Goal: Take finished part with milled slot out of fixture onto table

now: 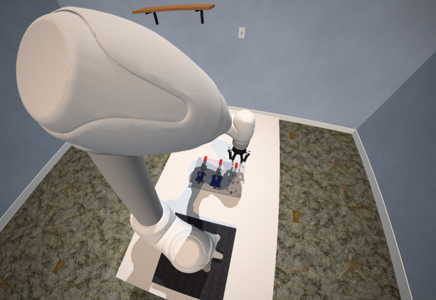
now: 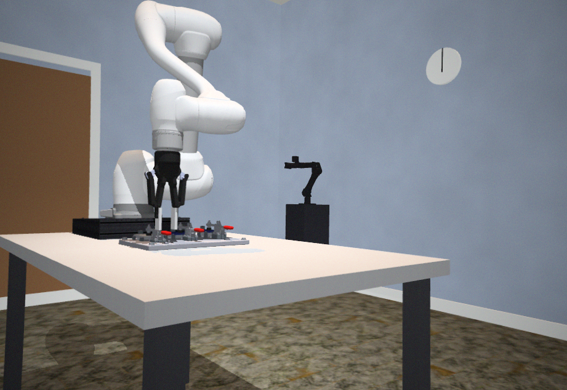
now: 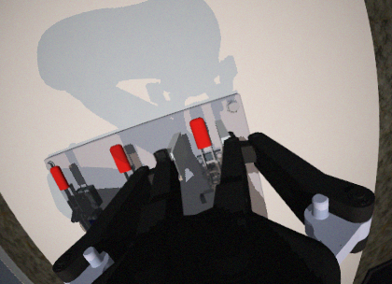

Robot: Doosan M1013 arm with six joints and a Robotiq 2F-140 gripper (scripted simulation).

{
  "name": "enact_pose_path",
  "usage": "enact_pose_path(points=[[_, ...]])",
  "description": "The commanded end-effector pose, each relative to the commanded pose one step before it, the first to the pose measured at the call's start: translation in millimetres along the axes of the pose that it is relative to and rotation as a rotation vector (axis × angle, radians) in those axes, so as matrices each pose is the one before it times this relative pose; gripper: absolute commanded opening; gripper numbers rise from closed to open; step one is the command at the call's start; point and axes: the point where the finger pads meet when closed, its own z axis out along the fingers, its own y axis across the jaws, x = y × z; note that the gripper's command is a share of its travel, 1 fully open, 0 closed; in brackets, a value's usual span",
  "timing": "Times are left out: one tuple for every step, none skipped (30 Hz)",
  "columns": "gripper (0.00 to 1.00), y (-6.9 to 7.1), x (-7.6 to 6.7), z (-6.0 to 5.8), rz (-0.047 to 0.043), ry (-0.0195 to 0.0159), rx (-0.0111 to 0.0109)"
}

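The grey fixture plate (image 1: 235, 194) (image 2: 231, 239) (image 3: 218, 112) lies on the white table (image 1: 261, 219) (image 2: 256, 275). It carries three toggle clamps with red handles. Two blue blanks (image 1: 200, 176) (image 1: 215, 180) sit in the left and middle nests. The bare grey finished part (image 1: 232, 179) sits in the right nest. My gripper (image 1: 238, 162) (image 2: 165, 224) (image 3: 201, 136) points straight down over the right clamp. Its fingers stand partly apart on either side of that clamp's red handle (image 1: 235, 165) (image 2: 166, 232) (image 3: 199, 133) and grip nothing. In the wrist view the fingers hide most of the finished part.
The other red handles (image 1: 205, 158) (image 1: 220, 162) (image 3: 119, 158) (image 3: 59, 177) stand up beside the gripper. The arm's black base mount (image 1: 221, 247) (image 2: 90, 226) sits at the table's near end. A black pedestal with a small arm (image 2: 306, 222) stands behind the table.
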Motion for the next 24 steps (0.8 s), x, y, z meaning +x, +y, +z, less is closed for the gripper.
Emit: enact_pose_path(points=[[0.28,-0.04,0.02,3.37,-0.00003,0.00019,0.00014],[0.28,0.00,0.00,1.88,0.00000,0.00000,0.00000],[0.28,0.00,0.00,2.05,0.00000,0.00000,0.00000],[0.28,0.00,0.00,2.16,0.00000,0.00000,0.00000],[0.28,0.00,0.00,2.22,0.00000,0.00000,0.00000],[0.28,0.00,0.01,2.20,0.00000,0.00000,0.00000],[0.28,0.00,0.00,2.14,0.00000,0.00000,0.00000],[0.28,0.00,0.01,2.00,0.00000,0.00000,0.00000],[0.28,0.00,0.00,1.83,0.00000,0.00000,0.00000],[0.28,0.00,0.00,1.61,0.00000,0.00000,0.00000],[0.28,0.00,0.00,0.00,0.00000,0.00000,0.00000],[0.28,0.00,0.00,0.00,0.00000,0.00000,0.00000],[0.28,0.00,0.00,1.35,0.00000,0.00000,0.00000],[0.28,0.00,0.00,1.08,0.00000,0.00000,0.00000],[0.28,0.00,0.00,0.80,0.00000,0.00000,0.00000],[0.28,0.00,0.00,0.54,0.00000,0.00000,0.00000],[0.28,0.00,0.00,0.30,0.00000,0.00000,0.00000],[0.28,0.00,0.00,0.12,0.00000,0.00000,0.00000],[0.28,0.00,0.00,0.02,0.00000,0.00000,0.00000],[0.28,0.00,0.00,0.00,0.00000,0.00000,0.00000],[0.28,0.00,0.00,0.00,0.00000,0.00000,0.00000],[0.28,0.00,0.00,0.00,0.00000,0.00000,0.00000],[0.28,0.00,0.00,0.00,0.00000,0.00000,0.00000],[0.28,0.00,0.00,0.00,0.00000,0.00000,0.00000]])
